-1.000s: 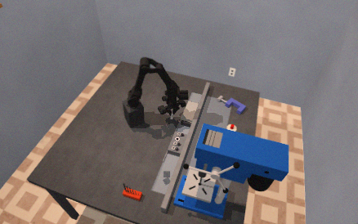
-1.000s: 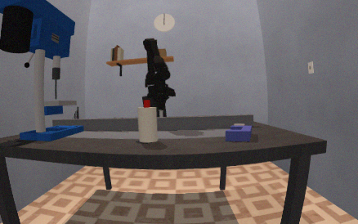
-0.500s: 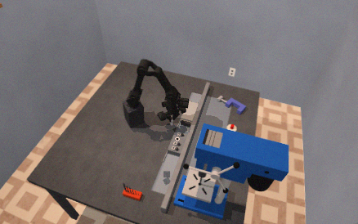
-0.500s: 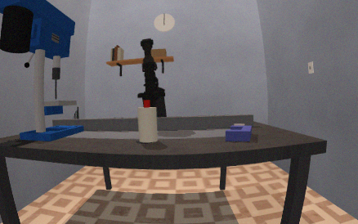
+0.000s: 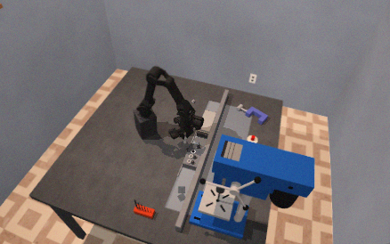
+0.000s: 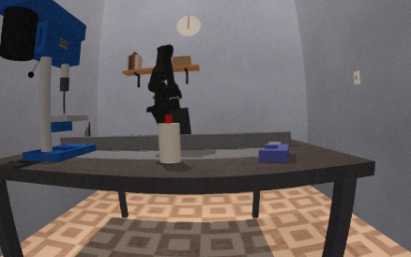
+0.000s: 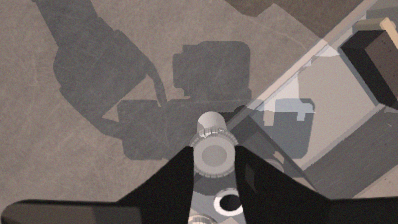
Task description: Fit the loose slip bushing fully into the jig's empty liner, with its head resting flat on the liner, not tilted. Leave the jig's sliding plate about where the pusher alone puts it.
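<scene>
No readable writing anywhere: the drill press (image 5: 264, 171) carries a striped grey plate, too coarse to read, and the wall clock (image 6: 188, 25) shows no numerals.

My claw (image 7: 215, 159) is clamped on the slip bushing (image 7: 214, 150), gripping its knurled head from both sides; the body points away from the wrist camera, over the edge where the dark surface (image 5: 103, 165) meets the lighter jig base. An open liner (image 7: 230, 202) sits just under my fingers, partly cut off by the bottom of the frame; a second ring below it is mostly out of view.

From the top camera the bushing is too small to make out, lost under the arm. The jig's liners (image 5: 191, 157) show as small rings beside the long grey rail (image 5: 206, 156). In the exterior view a cream cylinder (image 6: 169, 142) with a red cap hides the claw.

Room: grey-blue walls, tan checked floor, wall outlet (image 5: 252, 78), shelf (image 6: 160, 70), purple clamp (image 5: 256, 113), red drill-bit holder (image 5: 144, 209).
</scene>
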Robot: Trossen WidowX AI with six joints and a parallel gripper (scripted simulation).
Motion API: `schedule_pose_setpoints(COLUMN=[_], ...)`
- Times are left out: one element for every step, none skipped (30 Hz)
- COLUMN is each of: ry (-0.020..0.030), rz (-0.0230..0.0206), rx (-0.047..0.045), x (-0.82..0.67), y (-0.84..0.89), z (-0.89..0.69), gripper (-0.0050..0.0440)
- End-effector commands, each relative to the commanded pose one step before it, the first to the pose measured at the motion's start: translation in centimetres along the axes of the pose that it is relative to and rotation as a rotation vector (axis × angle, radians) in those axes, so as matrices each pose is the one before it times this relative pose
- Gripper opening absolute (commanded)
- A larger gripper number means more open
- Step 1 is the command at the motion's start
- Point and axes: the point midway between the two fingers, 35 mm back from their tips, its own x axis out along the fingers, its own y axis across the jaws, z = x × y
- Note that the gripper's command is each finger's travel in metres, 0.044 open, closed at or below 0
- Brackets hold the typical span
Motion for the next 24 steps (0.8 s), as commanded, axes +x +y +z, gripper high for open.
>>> schedule_pose_setpoints(ry=[0.02627,0.00101,0.0,0.0,0.00104,0.00107,0.00091,0.00056,0.00019,-0.0005,-0.00215,-0.00059,0.00001,-0.00168,0.00055,0.00091,0.00064,0.0003,0.0001,0.0,0.0,0.00017,0.00001,0.00001], rz=[-0.02633,0.0005,0.0,0.0,0.00053,0.00056,0.00049,0.0003,0.0001,0.00029,0.00128,0.00036,0.0,0.00114,0.00133,0.00087,0.00039,-0.00004,-0.00001,0.0,0.0,0.00006,-0.00002,-0.00001], rx=[-0.00175,-0.00006,0.0,0.0,-0.00007,-0.00007,-0.00007,-0.00004,-0.00001,0.01018,0.01083,0.02082,0.02189,0.02746,0.03255,0.03466,0.03459,0.03382,0.03401,0.0,0.0,0.03395,0.03487,0.03488], x=[-1.013,-0.039,0.0,0.0,-0.04,-0.041,-0.035,-0.021,-0.007,0.015,0.063,0.017,0.0,0.039,0.012,0.0,-0.001,-0.002,-0.002,0.0,0.0,-0.002,0.0,0.0], y=[1.039,0.378,0.0,0.0,0.384,0.39,0.328,0.2,0.067,0.003,0.016,0.005,0.0,0.047,0.029,0.013,-0.001,-0.023,-0.018,0.0,0.0,-0.017,-0.001,0.0], z=[-2.22,-0.31,0.0,0.0,-0.304,-0.298,-0.243,-0.144,-0.048,0.007,0.036,0.01,0.0,0.075,0.006,-0.014,-0.006,0.014,0.015,0.0,0.0,0.015,0.0,0.0], gripper=[-0.005,-0.005,-0.005,-0.005,-0.005,-0.005,-0.005,-0.005,-0.005,-0.005,-0.005,-0.005,-0.005,-0.005,-0.005,-0.005,-0.005,-0.005,-0.005,-0.005,-0.005,-0.005,-0.005,-0.005])
